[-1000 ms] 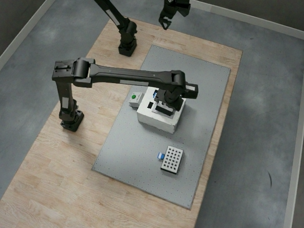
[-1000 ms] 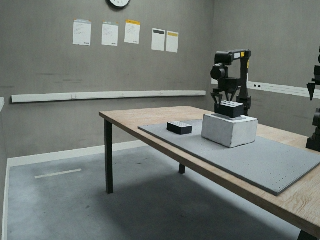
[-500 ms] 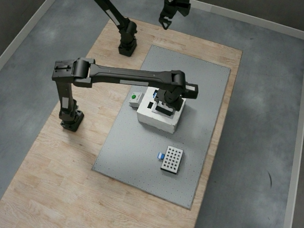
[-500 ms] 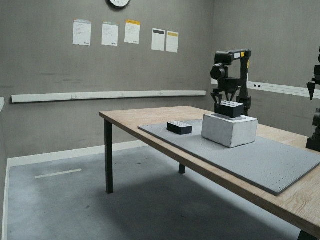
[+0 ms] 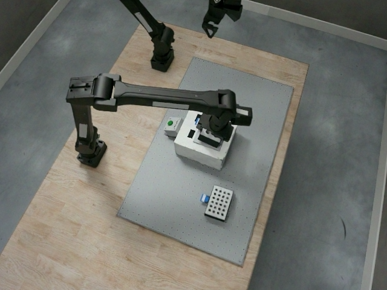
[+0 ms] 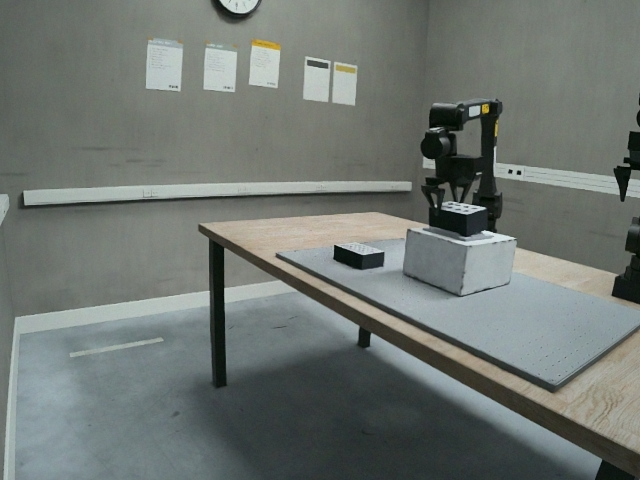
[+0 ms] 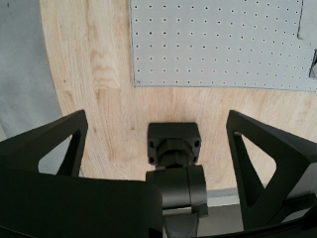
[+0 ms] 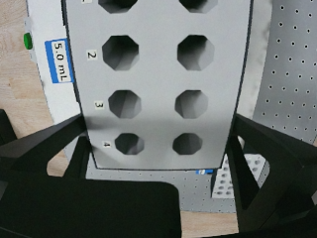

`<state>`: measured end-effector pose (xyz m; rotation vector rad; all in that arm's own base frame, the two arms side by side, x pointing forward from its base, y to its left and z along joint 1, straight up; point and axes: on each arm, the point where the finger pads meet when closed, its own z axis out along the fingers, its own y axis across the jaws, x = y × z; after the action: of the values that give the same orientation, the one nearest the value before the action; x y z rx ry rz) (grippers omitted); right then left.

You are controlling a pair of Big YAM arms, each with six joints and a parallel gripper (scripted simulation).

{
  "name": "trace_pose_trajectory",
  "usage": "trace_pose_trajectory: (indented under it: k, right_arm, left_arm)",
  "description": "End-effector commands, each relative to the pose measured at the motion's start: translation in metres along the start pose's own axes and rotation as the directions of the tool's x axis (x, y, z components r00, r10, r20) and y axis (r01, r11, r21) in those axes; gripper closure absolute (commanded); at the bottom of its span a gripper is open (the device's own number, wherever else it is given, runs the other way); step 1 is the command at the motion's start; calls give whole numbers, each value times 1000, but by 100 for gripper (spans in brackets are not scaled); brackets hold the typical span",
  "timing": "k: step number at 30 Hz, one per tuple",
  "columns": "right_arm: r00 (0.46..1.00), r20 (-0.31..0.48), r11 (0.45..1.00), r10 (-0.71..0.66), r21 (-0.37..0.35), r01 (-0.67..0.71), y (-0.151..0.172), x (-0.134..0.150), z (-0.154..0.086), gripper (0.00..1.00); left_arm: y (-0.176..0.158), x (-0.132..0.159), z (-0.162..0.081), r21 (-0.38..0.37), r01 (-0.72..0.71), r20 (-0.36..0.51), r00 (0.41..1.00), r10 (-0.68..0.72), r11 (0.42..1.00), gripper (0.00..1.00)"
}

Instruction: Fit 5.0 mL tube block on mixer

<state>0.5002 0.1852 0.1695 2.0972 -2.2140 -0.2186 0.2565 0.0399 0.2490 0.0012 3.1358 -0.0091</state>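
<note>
The 5.0 mL block is grey, with large holes and a blue "5.0 mL" lever label. It rests on top of the white mixer. My right gripper reaches down over it, one finger on each long side, shut on the block. The arm hides most of the block in the top view, and I cannot tell whether it lies fully flat. My left gripper is open and empty, high above the table's far edge.
The other block, with many small holes and a blue lever, stands on the grey perforated mat in front of the mixer. The mixer's panel with a green button juts out on one side. The left arm's base stands on the wood.
</note>
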Motion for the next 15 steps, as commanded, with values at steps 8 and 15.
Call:
trace_pose_trajectory:
  k: [8, 15]
  right_arm:
    - [999, 42, 994, -12, 112, 7, -25, -1, -59, 100]
    - [998, 55, 994, 10, 107, -16, -31, -4, -47, 100]
  left_arm:
    - [2, -12, -17, -9, 3, 59, 998, -2, 1000, 0]
    - [3, -16, -25, -12, 3, 79, 997, -2, 1000, 0]
